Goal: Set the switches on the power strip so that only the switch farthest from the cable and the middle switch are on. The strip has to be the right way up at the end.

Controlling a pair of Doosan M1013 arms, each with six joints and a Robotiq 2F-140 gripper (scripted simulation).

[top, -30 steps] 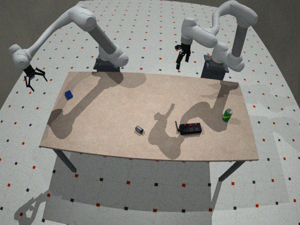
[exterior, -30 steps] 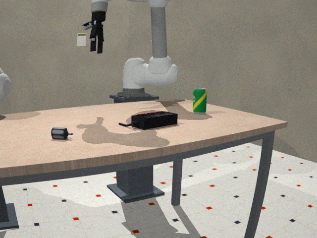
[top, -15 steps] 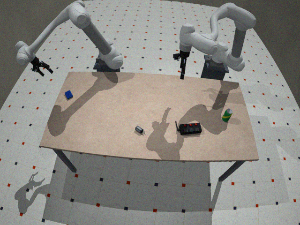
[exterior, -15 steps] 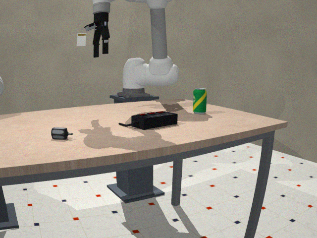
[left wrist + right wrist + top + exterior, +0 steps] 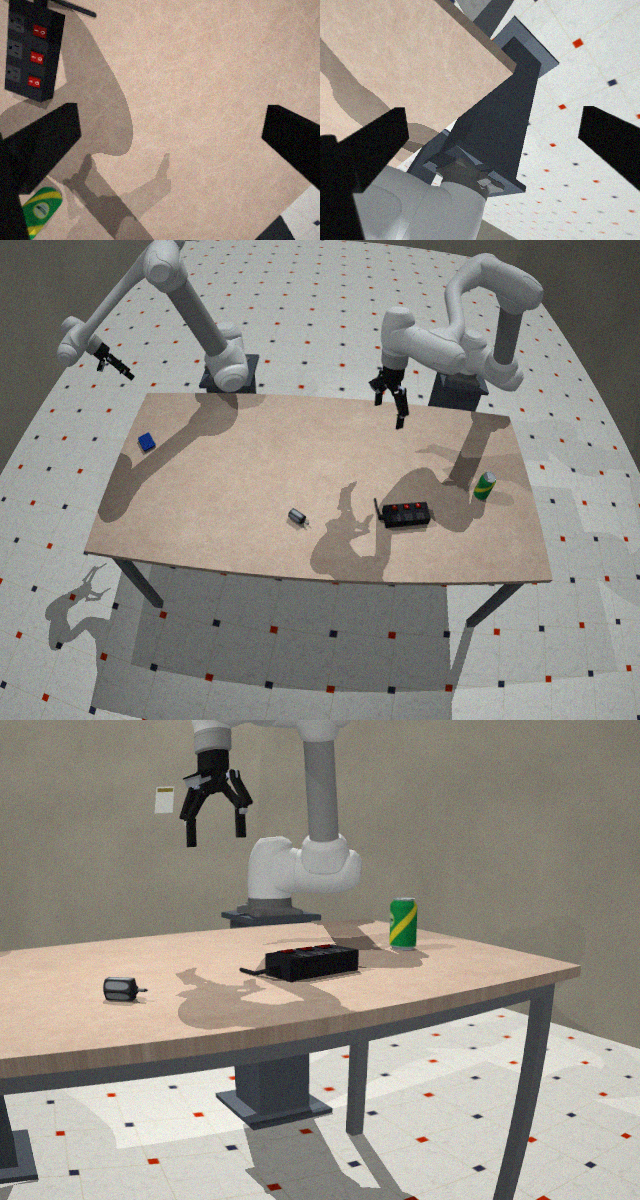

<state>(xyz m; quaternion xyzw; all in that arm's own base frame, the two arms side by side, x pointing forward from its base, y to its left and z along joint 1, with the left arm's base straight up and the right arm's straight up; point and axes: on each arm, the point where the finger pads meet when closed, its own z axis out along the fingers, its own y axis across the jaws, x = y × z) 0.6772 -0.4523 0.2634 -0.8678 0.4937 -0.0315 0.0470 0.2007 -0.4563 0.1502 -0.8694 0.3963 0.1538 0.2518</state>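
Note:
The black power strip (image 5: 405,522) (image 5: 325,966) (image 5: 30,45) lies right way up, its sockets and three red switches facing up. Its cable (image 5: 376,506) (image 5: 250,972) (image 5: 80,9) leaves one short end. The switch nearest the cable (image 5: 40,32), the middle switch (image 5: 37,58) and the farthest switch (image 5: 34,81) show I and O marks; I cannot tell which way each is tipped. My left gripper (image 5: 389,414) (image 5: 216,841) (image 5: 171,120) is open and empty, high above the table, behind the strip. My right gripper (image 5: 116,374) (image 5: 493,122) is open and empty, beyond the table's far left corner.
A green can (image 5: 484,485) (image 5: 403,924) (image 5: 42,207) stands upright right of the strip. A small grey-black object with a thin tip (image 5: 297,516) (image 5: 119,989) lies left of it. A blue block (image 5: 146,442) lies near the table's left edge.

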